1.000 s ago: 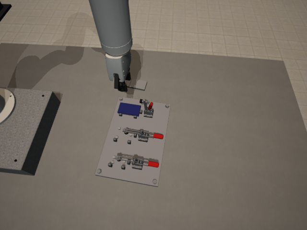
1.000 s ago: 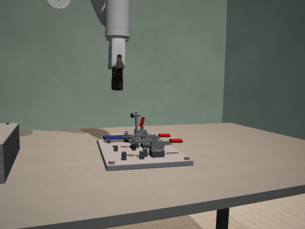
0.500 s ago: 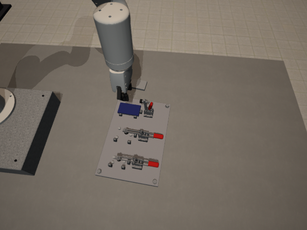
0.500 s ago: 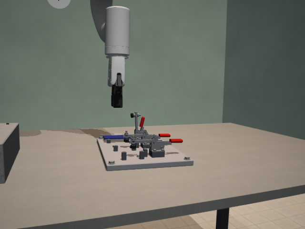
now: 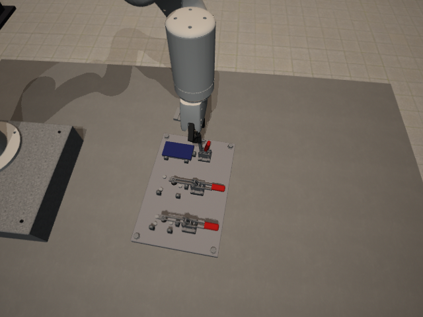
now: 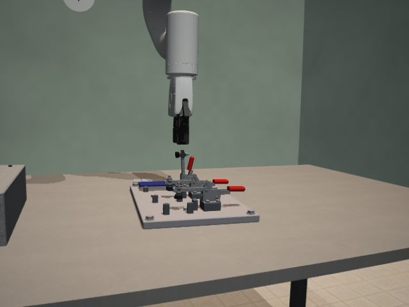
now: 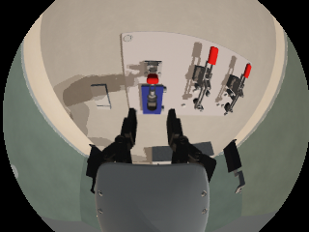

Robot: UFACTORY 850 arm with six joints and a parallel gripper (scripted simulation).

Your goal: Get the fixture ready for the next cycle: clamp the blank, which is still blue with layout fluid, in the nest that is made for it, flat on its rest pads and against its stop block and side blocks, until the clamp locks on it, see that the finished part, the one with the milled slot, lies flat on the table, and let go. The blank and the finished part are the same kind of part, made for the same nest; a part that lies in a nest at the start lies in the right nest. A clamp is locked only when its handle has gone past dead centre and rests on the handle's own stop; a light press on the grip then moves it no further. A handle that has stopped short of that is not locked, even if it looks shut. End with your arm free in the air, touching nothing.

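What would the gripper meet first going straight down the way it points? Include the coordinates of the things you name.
Probably the raised clamp arm [image 5: 200, 146] [image 6: 183, 165] [image 7: 153, 93] by the blue blank [image 5: 178, 150] [image 6: 151, 183] [image 7: 145, 101], though its exact line is hard to judge.

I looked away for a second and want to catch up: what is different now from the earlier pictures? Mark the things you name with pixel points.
The gripper [image 5: 196, 138] [image 6: 181, 142] [image 7: 152, 115] has come down and across toward the raised clamp's red grip [image 5: 207, 146] [image 6: 190, 163] [image 7: 153, 78]. Nothing was grasped or released. The blue blank [image 5: 178, 150] [image 6: 151, 183] [image 7: 145, 105] and all three clamps stayed put.
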